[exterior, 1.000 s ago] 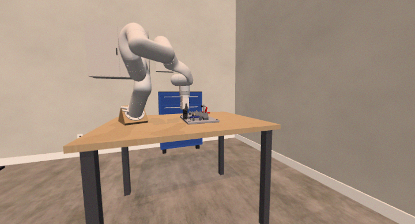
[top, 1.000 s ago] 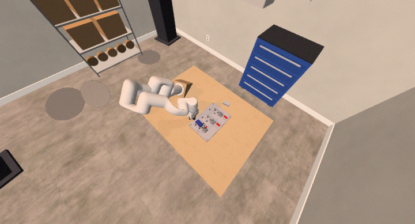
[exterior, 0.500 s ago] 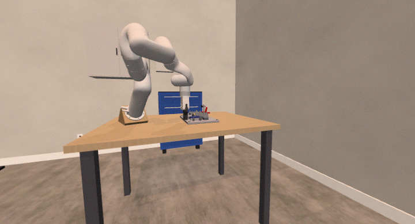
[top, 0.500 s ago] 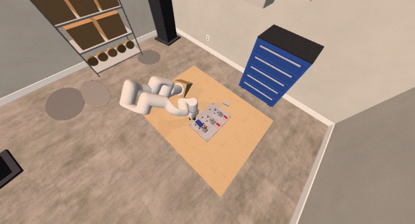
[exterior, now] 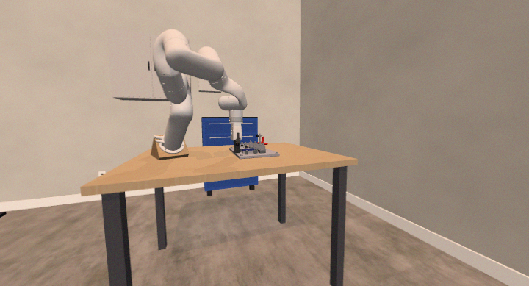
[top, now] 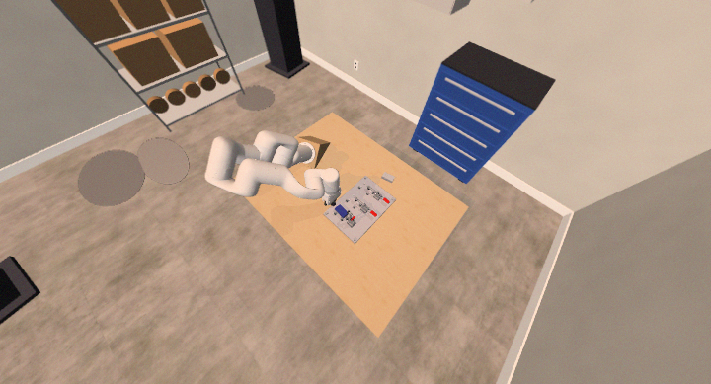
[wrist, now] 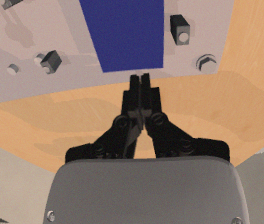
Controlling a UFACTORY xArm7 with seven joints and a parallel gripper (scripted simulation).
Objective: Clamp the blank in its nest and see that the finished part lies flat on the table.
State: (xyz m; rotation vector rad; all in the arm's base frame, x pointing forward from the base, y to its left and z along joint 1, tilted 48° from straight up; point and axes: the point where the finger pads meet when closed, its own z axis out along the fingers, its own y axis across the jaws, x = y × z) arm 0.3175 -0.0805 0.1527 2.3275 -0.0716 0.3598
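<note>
Two fingers, drawn together, nothing between them. Just beyond the tips: one blue block, lying at the near-end nest of the grey plate. One red handle beside it, apparently raised. Farther out: one pale part on the table, apart from the plate. We judge the step to be seating; next, we would nudge the block's end toward its stop, then close the clamp. Contact at the tips, the rest pads and the pale part's slot we cannot make out.
</note>
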